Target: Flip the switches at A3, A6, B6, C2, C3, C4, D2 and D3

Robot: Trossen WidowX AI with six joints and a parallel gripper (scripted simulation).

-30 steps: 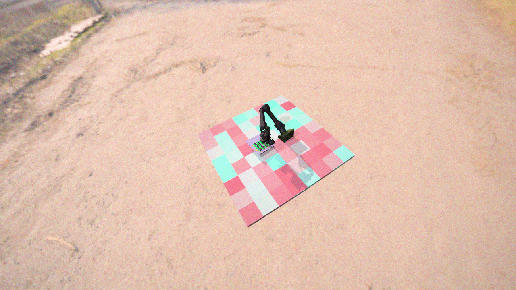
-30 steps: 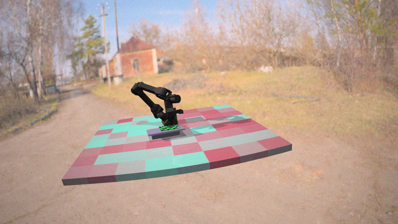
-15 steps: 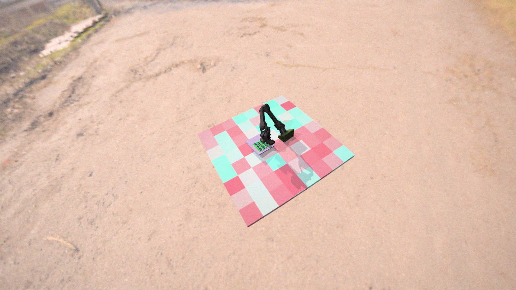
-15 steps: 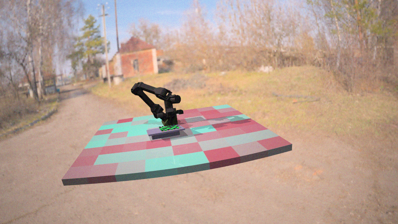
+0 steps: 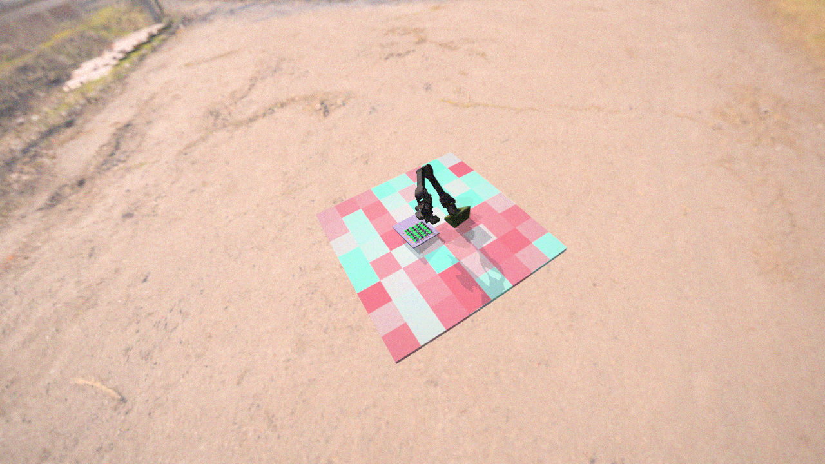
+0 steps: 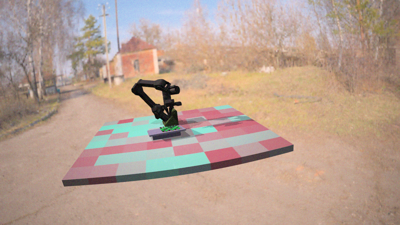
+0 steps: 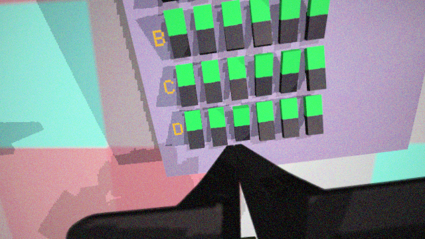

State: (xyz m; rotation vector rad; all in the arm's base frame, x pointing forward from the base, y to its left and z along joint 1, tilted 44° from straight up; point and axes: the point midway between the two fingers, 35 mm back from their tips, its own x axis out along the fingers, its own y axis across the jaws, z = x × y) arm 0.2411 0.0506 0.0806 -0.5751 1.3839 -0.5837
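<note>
The lilac switch panel lies on the checkered mat, with rows of green-and-grey rocker switches. In the wrist view rows B, C and D show; row A is cut off at the top. My gripper is shut and empty. Its tip hangs above the panel's near edge, just below the grey ends of D2 and D3. It touches no switch.
The arm's dark green base stands on the mat just behind the panel. The checkered platform lies on a dirt road; its edges drop off all around.
</note>
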